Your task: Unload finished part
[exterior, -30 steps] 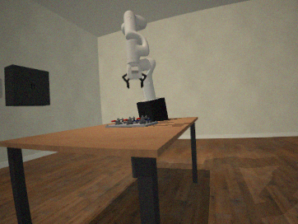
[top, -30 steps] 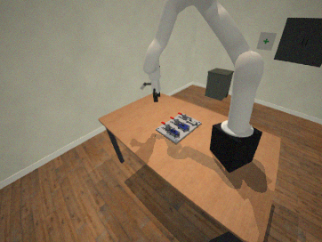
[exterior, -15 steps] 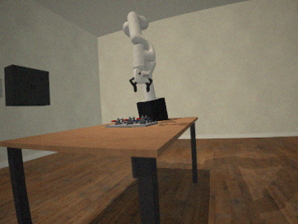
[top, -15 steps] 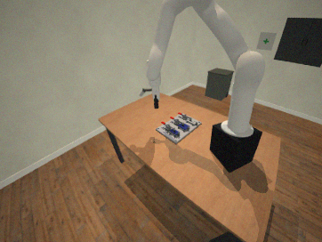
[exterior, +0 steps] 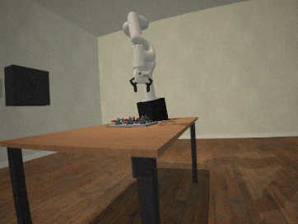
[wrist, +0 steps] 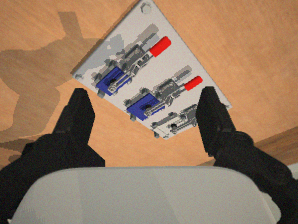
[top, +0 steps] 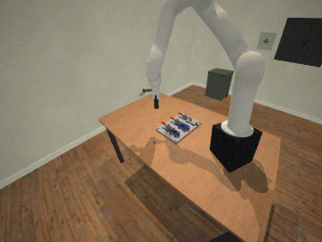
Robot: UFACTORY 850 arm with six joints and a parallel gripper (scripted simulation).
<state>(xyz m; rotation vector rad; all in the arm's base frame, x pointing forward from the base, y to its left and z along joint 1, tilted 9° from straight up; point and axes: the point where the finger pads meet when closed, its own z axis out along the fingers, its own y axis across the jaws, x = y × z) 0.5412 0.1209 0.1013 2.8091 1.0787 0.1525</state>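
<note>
A grey fixture plate lies on the wooden table and also shows in the top view and the exterior view. It holds three parts in a row, each under a toggle clamp. Two are blue blanks, with red clamp handles. The third is the bare grey finished part at the end of the row. My gripper is open and empty. It hangs well above the table, up and to the side of the plate.
The black robot base stands on the table beside the plate. A grey box stands on the floor by the far wall. The table's edge runs close to the plate's end by the finished part.
</note>
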